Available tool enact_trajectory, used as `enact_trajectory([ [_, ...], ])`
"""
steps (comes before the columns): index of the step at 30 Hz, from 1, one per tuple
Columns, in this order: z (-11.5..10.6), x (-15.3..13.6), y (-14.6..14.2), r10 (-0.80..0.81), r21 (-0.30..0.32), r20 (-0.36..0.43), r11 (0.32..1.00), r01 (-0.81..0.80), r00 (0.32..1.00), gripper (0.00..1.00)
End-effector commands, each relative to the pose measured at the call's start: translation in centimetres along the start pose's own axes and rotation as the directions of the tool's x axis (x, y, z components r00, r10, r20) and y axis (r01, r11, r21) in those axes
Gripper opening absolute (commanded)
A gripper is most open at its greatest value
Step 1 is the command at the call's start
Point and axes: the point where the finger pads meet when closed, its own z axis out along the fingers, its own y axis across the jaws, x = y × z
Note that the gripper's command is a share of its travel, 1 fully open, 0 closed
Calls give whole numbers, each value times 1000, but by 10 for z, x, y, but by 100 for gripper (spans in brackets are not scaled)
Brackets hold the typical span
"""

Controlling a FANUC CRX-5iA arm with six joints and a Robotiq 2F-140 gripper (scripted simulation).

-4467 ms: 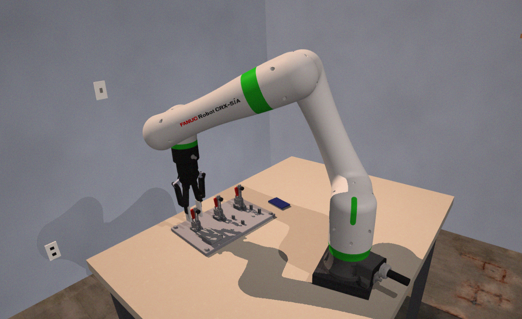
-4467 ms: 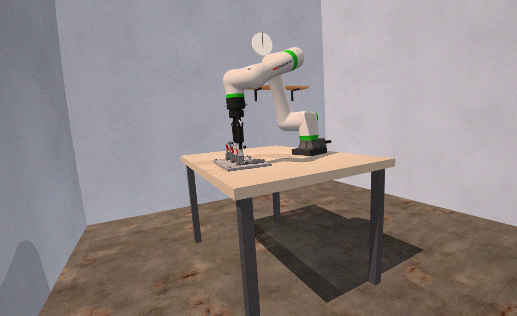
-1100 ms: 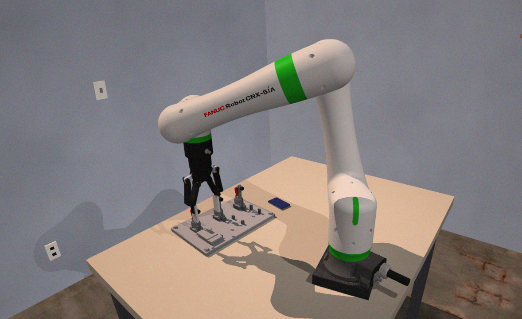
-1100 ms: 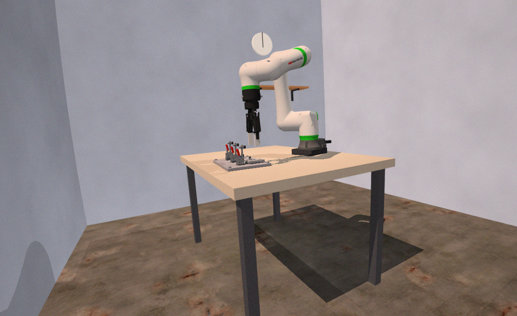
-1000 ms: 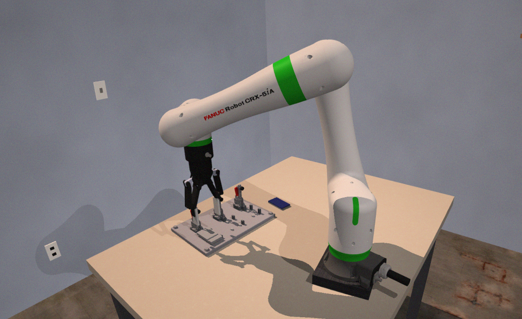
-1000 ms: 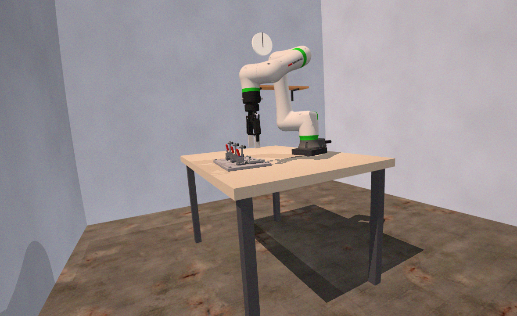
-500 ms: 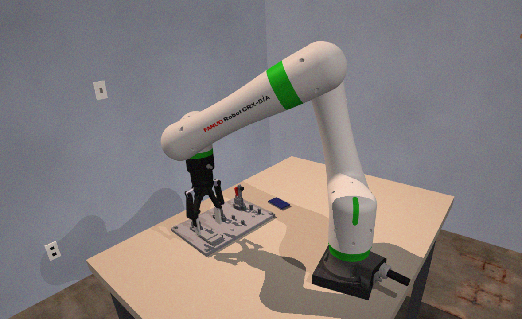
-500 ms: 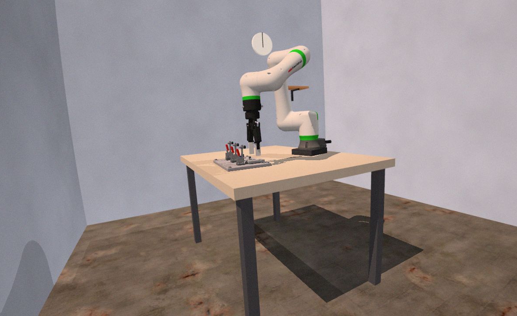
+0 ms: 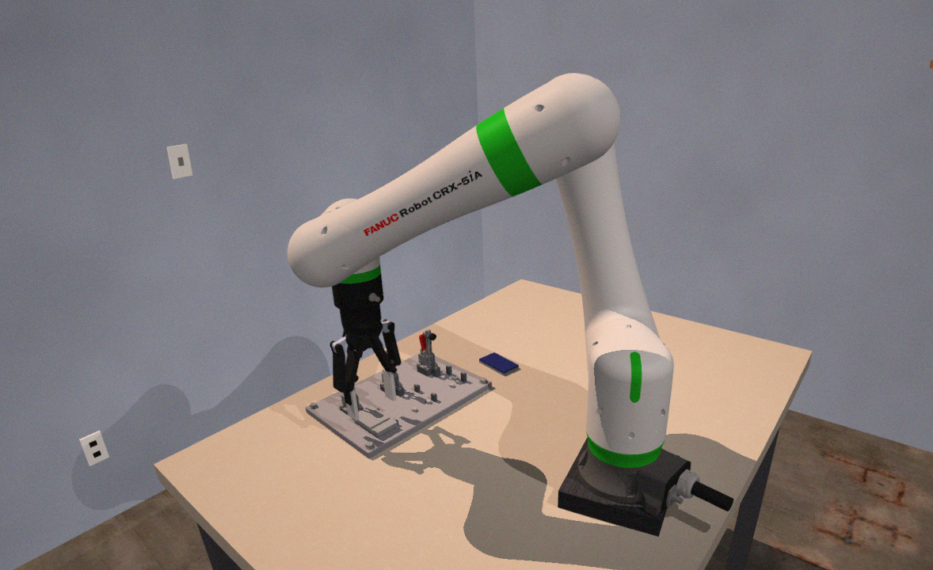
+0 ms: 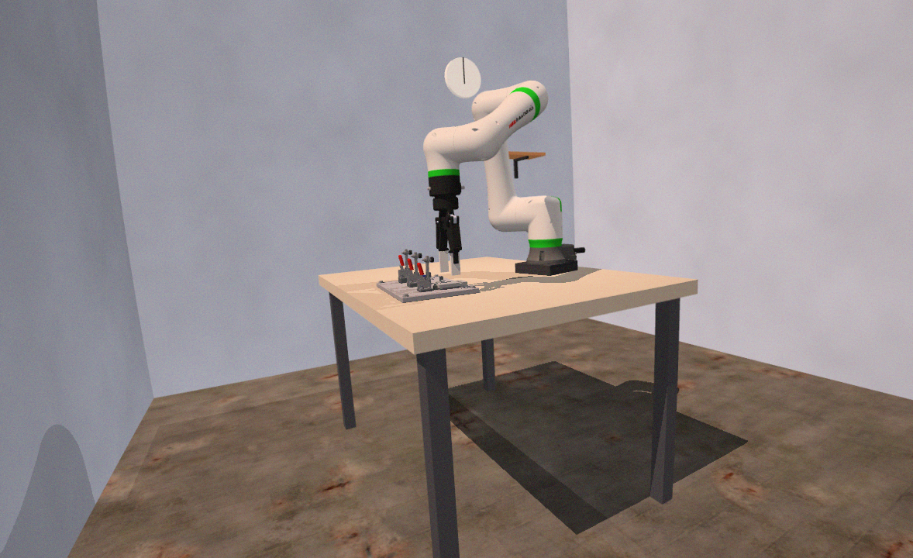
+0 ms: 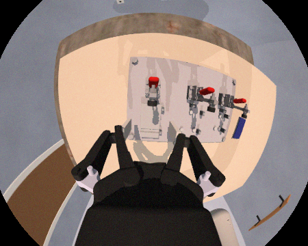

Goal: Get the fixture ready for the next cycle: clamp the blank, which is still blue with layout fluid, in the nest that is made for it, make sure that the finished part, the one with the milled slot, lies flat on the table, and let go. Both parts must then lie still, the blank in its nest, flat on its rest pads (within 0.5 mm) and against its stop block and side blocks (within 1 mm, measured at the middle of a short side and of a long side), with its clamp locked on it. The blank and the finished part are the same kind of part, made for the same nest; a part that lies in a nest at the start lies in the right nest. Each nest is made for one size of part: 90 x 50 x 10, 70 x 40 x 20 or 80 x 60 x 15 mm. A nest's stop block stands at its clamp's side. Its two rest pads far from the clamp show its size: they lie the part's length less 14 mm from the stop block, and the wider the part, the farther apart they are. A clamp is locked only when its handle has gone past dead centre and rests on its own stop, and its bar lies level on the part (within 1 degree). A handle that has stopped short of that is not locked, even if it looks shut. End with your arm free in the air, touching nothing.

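Note:
The finished part (image 9: 378,424) (image 11: 150,124), grey with a slot across it, lies in the left nest of the fixture plate (image 9: 335,427) (image 11: 137,85) (image 10: 439,295). My gripper (image 9: 371,407) (image 10: 449,270) (image 11: 150,125) is open and empty, pointing down. Its fingers stand above and to either side of the finished part. The left clamp (image 11: 152,92), the middle clamp (image 11: 196,98) and the right clamp (image 9: 427,358) (image 11: 229,104) stand open with bars raised. The blue blank (image 9: 499,362) (image 11: 239,128) lies on the table beyond the plate's right end. The blank is not visible in the exterior view.
The middle and right nests hold no part; their dark blocks (image 9: 463,377) and pads stand up from the plate. The robot base (image 9: 622,488) (image 10: 546,266) stands on the table (image 9: 299,488) (image 10: 549,305). In the top view my fingers partly hide the left and middle clamps.

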Motion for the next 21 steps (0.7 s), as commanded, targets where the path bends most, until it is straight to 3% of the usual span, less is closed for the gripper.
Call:
enact_trajectory([
  [1, 0, 0, 0, 0, 0, 0, 1000, 0, 1000, 58],
  [21, 23, 0, 0, 0, 0, 0, 1000, 0, 1000, 58],
])
